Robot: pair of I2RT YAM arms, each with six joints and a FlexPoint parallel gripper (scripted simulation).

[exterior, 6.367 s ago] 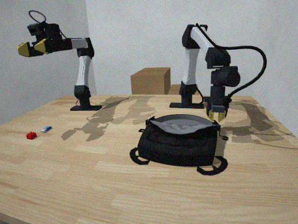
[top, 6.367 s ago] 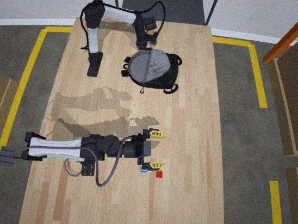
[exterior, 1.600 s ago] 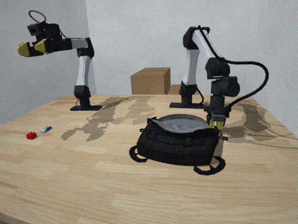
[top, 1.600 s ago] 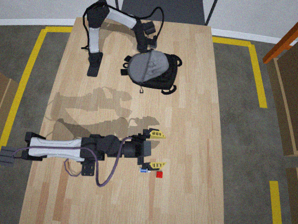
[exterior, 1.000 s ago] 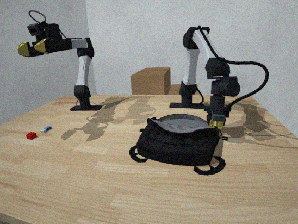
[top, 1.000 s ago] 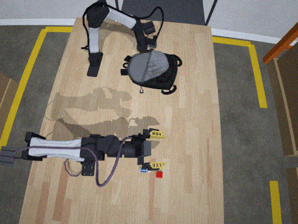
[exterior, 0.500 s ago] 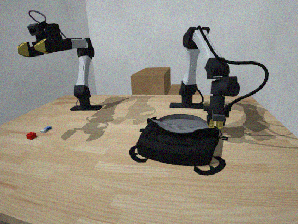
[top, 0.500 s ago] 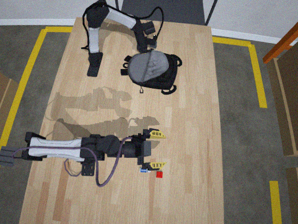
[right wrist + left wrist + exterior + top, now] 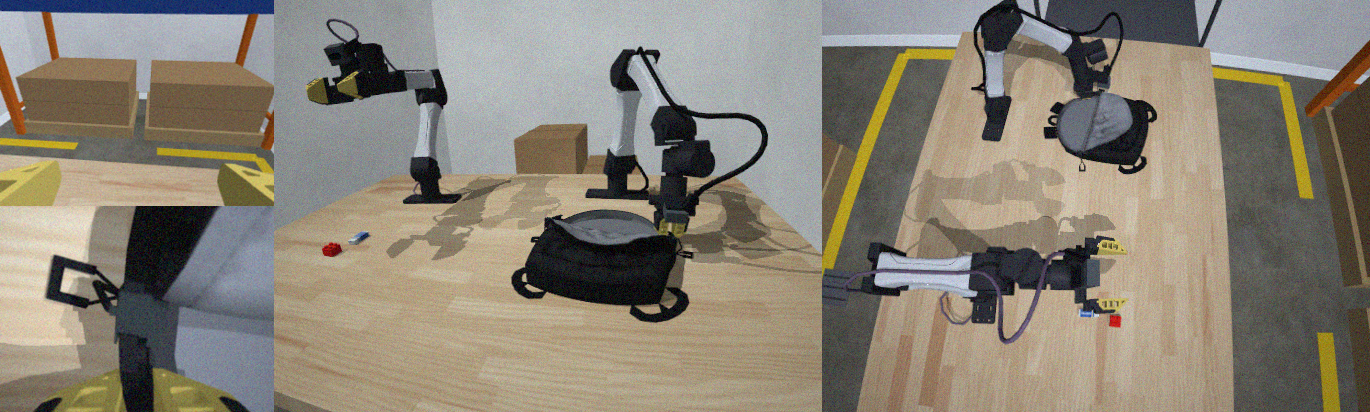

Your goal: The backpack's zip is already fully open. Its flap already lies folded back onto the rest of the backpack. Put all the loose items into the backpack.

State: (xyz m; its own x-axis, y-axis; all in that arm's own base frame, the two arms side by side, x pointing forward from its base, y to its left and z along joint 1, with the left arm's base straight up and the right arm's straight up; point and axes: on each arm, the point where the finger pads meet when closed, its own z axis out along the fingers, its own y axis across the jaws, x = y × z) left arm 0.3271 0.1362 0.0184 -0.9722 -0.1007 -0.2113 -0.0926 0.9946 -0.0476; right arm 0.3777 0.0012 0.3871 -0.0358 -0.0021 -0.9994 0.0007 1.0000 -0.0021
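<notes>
Near the table's [image 9: 1167, 280] [image 9: 554, 340] [image 9: 28, 321] [image 9: 138, 184] far edge from two loose things, one red brick [image 9: 1115, 321] [image 9: 332, 249] and one blue-and-white block [image 9: 1086, 313] [image 9: 359, 238], lies one backpack [image 9: 1117, 125] [image 9: 599, 265] [image 9: 161, 243]; left fingers [image 9: 1097, 91] [image 9: 672, 228] pinch its black strip narrowly; right fingers [image 9: 1113, 275] [image 9: 333, 89] hang wide.

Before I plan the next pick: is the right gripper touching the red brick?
Apart: the exterior view shows the right gripper high in the air, the red brick on the table well below.

Top view: on bench [image 9: 1172, 325] [image 9: 574, 350] [image 9: 23, 321] [image 9: 106, 177], backpack [image 9: 1117, 135] [image 9: 599, 272] [image 9: 156, 247]; toy brick [image 9: 1115, 321] [image 9: 331, 249] well apart at its 6 o'clock. Small bar [image 9: 1086, 313] [image 9: 359, 237] near brick's 9 o'clock. Left jaws [image 9: 1104, 89] [image 9: 672, 231] at backpack's 12 o'clock edge.
</notes>
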